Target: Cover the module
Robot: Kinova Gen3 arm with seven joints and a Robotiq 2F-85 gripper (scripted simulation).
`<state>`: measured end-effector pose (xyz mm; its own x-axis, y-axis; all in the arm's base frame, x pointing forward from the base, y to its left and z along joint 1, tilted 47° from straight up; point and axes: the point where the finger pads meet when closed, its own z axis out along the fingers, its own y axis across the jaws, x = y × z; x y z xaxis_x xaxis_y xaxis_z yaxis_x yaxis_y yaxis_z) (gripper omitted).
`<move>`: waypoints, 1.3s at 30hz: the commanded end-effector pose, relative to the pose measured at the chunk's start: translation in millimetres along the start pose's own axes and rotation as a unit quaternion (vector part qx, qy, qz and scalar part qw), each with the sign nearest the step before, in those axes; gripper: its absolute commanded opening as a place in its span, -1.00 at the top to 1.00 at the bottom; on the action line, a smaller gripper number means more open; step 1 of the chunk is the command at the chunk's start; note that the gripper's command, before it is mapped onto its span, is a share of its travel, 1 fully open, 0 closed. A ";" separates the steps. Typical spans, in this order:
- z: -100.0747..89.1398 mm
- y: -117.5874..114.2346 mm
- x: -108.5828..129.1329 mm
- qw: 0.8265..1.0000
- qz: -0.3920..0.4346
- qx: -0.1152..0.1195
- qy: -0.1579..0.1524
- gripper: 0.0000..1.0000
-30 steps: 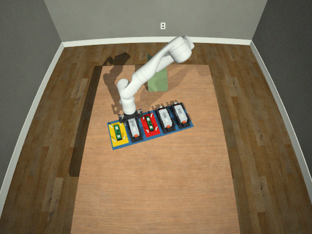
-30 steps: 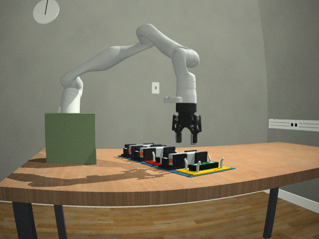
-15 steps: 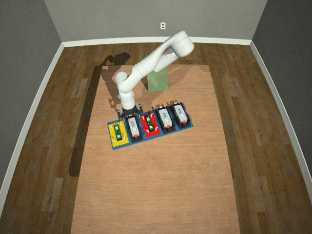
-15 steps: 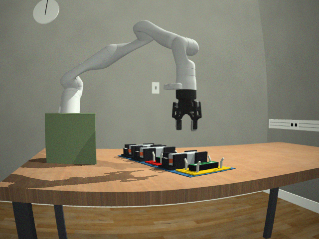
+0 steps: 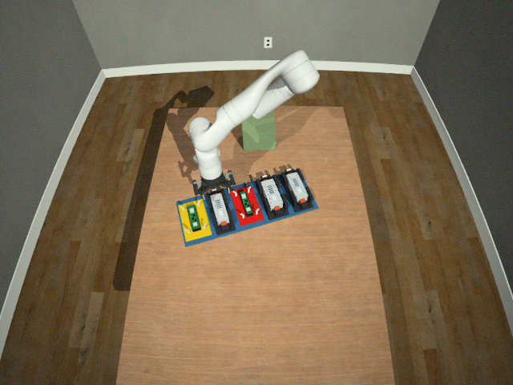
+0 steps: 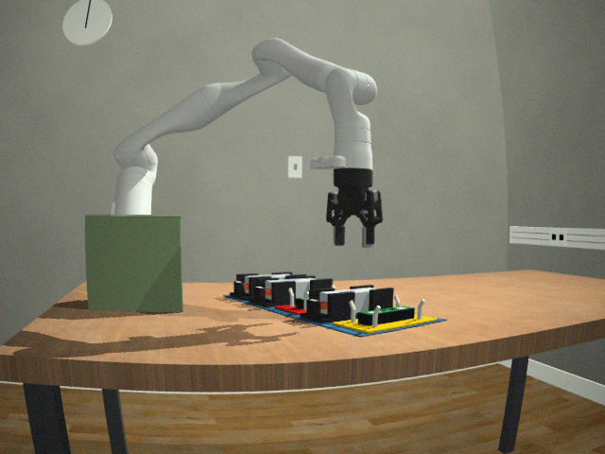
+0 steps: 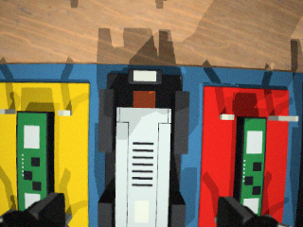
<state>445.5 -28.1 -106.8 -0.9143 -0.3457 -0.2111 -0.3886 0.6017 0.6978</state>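
The yellow base plate (image 5: pixel 193 218) lies at the left end of a blue mat and carries a green module (image 5: pixel 192 215); both also show in the wrist view, the plate (image 7: pixel 44 151) at the left with the module (image 7: pixel 32 158) on it. Three white covers sit in black holders: one (image 5: pixel 220 208) right of the yellow plate, two more (image 5: pixel 271 193) (image 5: pixel 296 185) further right. My gripper (image 6: pixel 353 235) is open and empty, well above the first cover (image 7: pixel 143 163), which sits in its holder straight below in the wrist view.
A red plate (image 5: pixel 246 204) (image 7: pixel 253 163) with a second green module lies between the first and second covers. White corner posts stand on both plates. A green block (image 6: pixel 133 262) holds the arm's base at the table's back.
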 end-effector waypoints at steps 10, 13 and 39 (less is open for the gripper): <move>2.5 -0.5 -0.3 1.000 0.000 0.001 -0.001 -1.00; 3.9 -0.5 -0.3 1.000 0.000 0.001 -0.001 -1.00; 6.2 -0.5 -0.3 1.000 0.000 0.001 -0.001 -1.00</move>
<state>444.7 -22.8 -111.8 -0.9143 -0.3457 -0.2111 -0.3886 0.6017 0.6978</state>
